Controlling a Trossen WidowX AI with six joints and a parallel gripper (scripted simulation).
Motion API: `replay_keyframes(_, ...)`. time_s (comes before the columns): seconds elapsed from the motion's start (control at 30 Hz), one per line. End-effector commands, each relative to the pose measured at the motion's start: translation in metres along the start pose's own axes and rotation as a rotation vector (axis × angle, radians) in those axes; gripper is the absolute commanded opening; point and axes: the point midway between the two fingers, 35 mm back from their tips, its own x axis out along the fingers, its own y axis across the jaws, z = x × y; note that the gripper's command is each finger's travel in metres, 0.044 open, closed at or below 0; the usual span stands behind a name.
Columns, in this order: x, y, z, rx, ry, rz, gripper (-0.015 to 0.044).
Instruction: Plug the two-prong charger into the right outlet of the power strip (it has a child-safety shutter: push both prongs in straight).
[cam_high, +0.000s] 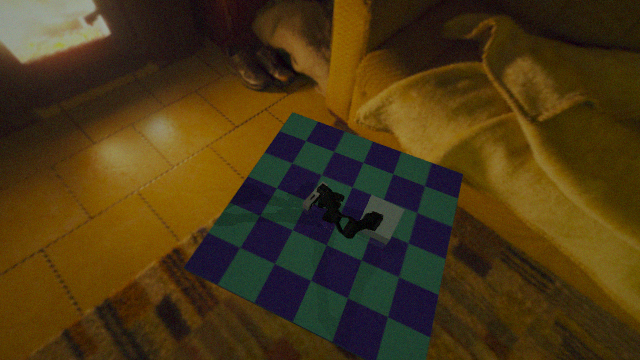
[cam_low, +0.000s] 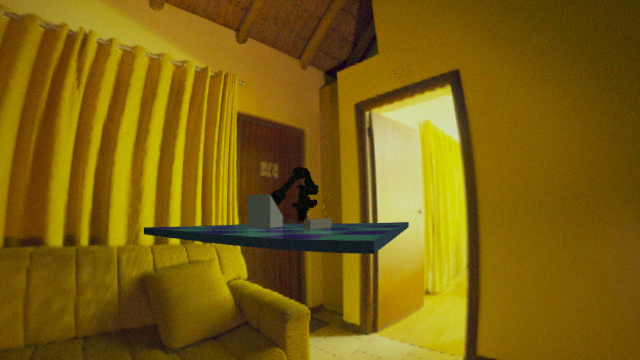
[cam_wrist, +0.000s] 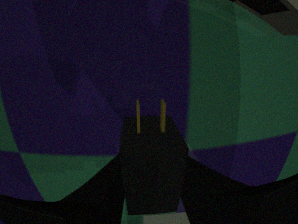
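Right now the dark charger (cam_wrist: 152, 165) sits pinched in the gripper (cam_wrist: 152, 189) at the lower centre of the wrist view, its two brass prongs (cam_wrist: 149, 116) pointing up-frame over the purple-and-green checkered table (cam_high: 280, 290). Beyond lie yellow floor tiles (cam_high: 125, 165), a patterned rug (cam_high: 500, 300) and, lower left outside, a sofa (cam_low: 100, 300).

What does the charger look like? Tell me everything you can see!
The charger is a small, dark, boxy block that looks like plastic. Two thin yellowish prongs stick out of one end, side by side and straight, pointing away from the wrist camera. The claw is shut on it, one dark finger pressing each side. Purple and green checks show beyond it. Whether it touches the board cannot be told.
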Motion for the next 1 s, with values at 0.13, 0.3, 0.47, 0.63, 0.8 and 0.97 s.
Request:
replay_keyframes(0.13,0.004,-0.013,0.007,0.035,-0.001,-0.005,0.0000)
replay_keyframes(0.3,0.006,-0.021,0.010,0.054,-0.001,-0.004,0.0000)
replay_keyframes(0.47,0.009,-0.028,0.013,0.074,-0.002,-0.003,0.0000)
replay_keyframes(0.63,0.012,-0.036,0.016,0.094,-0.002,-0.002,0.0000)
replay_keyframes(0.8,0.015,-0.044,0.018,0.113,-0.002,-0.001,0.0000)
replay_keyframes(0.97,0.018,-0.052,0.020,0.133,-0.003,0.000,0.0000)
